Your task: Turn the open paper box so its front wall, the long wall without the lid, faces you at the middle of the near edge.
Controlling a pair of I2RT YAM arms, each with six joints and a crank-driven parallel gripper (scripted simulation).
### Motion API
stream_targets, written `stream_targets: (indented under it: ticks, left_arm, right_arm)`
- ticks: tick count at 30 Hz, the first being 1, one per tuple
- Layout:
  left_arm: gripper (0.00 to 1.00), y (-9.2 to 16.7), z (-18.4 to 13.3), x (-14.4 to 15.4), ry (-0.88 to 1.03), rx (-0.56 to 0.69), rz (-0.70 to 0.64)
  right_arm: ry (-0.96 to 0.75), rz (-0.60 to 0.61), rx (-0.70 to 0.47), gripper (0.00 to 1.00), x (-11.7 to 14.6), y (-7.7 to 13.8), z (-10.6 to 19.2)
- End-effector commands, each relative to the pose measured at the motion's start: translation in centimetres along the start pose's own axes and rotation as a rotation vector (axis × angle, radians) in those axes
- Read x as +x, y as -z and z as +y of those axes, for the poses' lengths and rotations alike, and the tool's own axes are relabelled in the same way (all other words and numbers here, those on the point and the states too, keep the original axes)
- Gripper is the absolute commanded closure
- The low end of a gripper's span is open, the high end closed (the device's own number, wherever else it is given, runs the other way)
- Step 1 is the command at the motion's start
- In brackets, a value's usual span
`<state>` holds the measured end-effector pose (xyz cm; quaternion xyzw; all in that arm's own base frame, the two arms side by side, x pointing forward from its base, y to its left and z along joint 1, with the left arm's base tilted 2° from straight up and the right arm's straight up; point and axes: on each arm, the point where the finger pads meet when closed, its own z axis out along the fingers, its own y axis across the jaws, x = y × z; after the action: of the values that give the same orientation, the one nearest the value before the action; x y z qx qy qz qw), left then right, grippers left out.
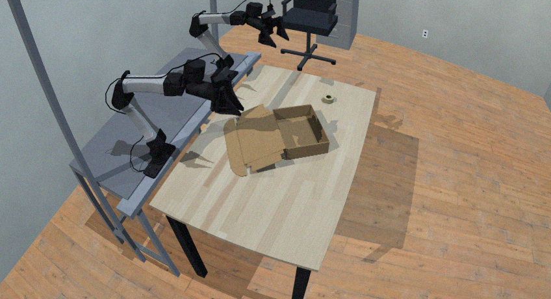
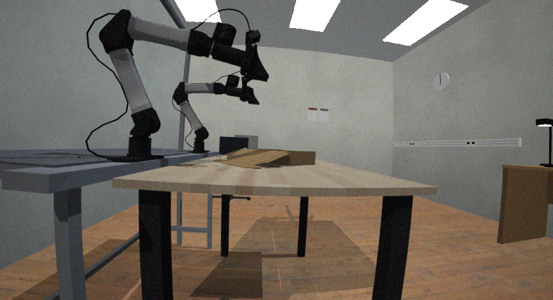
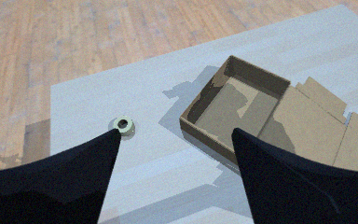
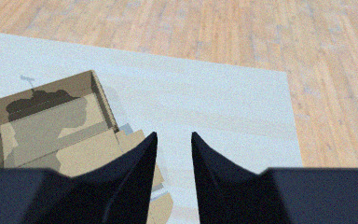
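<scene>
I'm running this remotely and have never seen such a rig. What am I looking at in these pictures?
Two jointed robot arms stand on a bench, each ending in a two-finger gripper. The top picture looks down from above the scene; the exterior one looks along the table from one end. The wrist pictures come from each arm's own camera.

On the table lie an open cardboard box, its lid towards the arms, and a tape roll.

Nothing is held: the left gripper is wide open, the right gripper partly open.
</scene>
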<state>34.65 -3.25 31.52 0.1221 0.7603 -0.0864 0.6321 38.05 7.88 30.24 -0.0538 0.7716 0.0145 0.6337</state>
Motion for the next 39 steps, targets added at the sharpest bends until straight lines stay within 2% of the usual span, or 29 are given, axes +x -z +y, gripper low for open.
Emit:
stream_targets:
  ticks: [1,8,13,15,22,25,29,39]
  left_arm:
    - [0.0,0.9,-1.7,0.8,-0.035,0.126,0.06]
    - [0.0,2.4,-4.1,3.1,-0.076,0.31,0.161]
    - [0.0,3.4,-5.8,4.3,-0.106,0.431,0.22]
    - [0.0,3.4,-5.8,4.3,-0.106,0.431,0.22]
    - [0.0,3.6,-6.8,4.8,-0.123,0.503,0.253]
    - [0.0,3.6,-6.9,4.8,-0.123,0.505,0.253]
    - [0.0,3.5,-6.8,4.7,-0.123,0.505,0.253]
    - [0.0,3.4,-6.7,4.7,-0.125,0.498,0.252]
  right_arm:
    - [-0.005,0.089,0.017,0.7,1.8,-0.6,2.4]
    - [0.07,0.353,-0.183,0.7,8.6,-2.3,15.2]
    - [0.131,0.512,-0.292,0.7,12.8,-3.1,22.6]
    - [0.131,0.512,-0.292,0.7,12.8,-3.1,22.6]
    - [0.189,0.657,-0.375,0.7,16.8,-4.3,29.8]
    - [0.212,0.713,-0.392,0.7,18.8,-4.8,31.9]
    - [0.224,0.746,-0.415,0.7,19.9,-5.4,34.1]
    - [0.231,0.758,-0.439,0.7,21.1,-6.5,36.4]
